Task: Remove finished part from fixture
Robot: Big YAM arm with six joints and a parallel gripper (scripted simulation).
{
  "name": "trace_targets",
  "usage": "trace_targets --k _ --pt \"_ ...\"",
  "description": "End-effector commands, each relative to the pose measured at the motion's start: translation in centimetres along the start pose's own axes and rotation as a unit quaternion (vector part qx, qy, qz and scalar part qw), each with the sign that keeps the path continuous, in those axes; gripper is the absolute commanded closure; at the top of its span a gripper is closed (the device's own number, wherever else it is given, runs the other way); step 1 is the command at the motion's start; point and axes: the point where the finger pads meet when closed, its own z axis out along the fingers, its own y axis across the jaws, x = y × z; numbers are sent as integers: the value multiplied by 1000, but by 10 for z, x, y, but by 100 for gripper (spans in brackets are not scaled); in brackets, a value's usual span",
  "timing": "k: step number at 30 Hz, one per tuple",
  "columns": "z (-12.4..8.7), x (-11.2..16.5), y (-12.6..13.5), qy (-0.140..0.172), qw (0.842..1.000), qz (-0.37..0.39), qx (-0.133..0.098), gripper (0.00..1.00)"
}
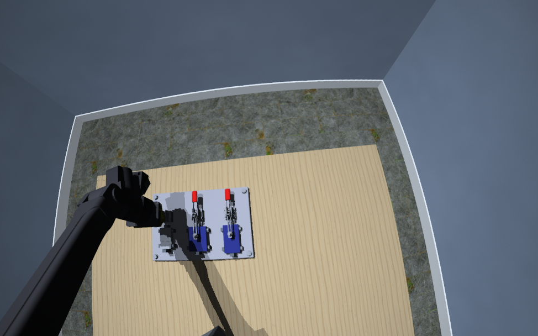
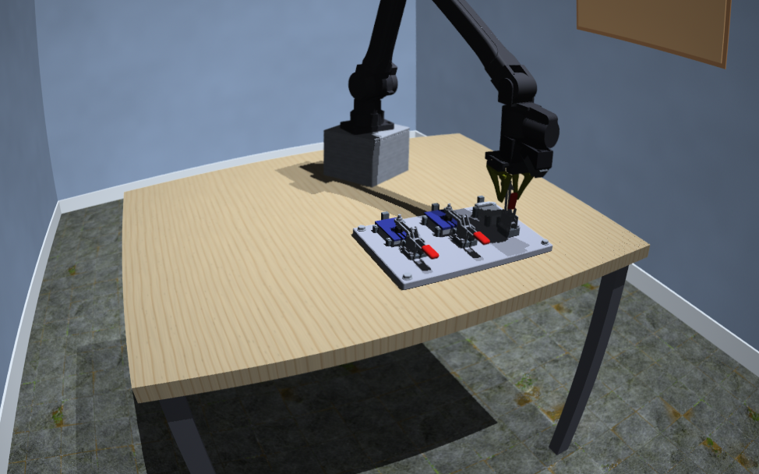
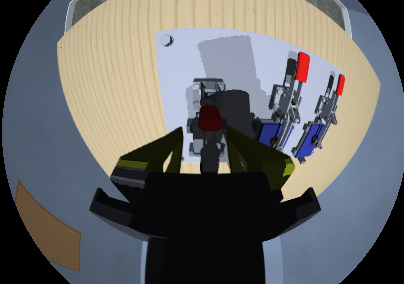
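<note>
A grey fixture plate (image 1: 204,225) lies on the wooden table and also shows in the exterior view (image 2: 453,247). Two blue blanks (image 1: 199,239) (image 1: 232,241) sit under toggle clamps whose red handles (image 2: 429,252) (image 2: 481,237) lie flat. The grey finished part (image 2: 491,221) sits at the third station, at the plate's end nearest the arm. Its clamp's red handle (image 3: 211,118) stands raised. My gripper (image 2: 510,197) hangs above that station, part open, its fingers on either side of the raised handle (image 2: 512,201) without gripping it. In the overhead view the gripper (image 1: 164,216) hides much of that station.
The arm's grey base block (image 2: 365,153) stands at the table's back. The table edge (image 2: 606,235) runs close to the plate on the finished part's side. Bare wood lies between the plate and the front edge.
</note>
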Motion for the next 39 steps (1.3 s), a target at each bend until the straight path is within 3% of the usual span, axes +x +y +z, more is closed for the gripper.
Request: trace_targets --k 1,12,20,24,27,39 --pt "-38 -29 -1 -37 999 3 -7 55" --pt "-70 -26 -1 -38 999 2 -7 55" --pt "-78 -26 -1 -39 999 2 -7 55" --pt "-79 -26 -1 -39 999 2 -7 55" --pt "-59 -34 -2 -37 999 4 -5 55" --pt "-58 -36 -2 -38 999 5 -5 55"
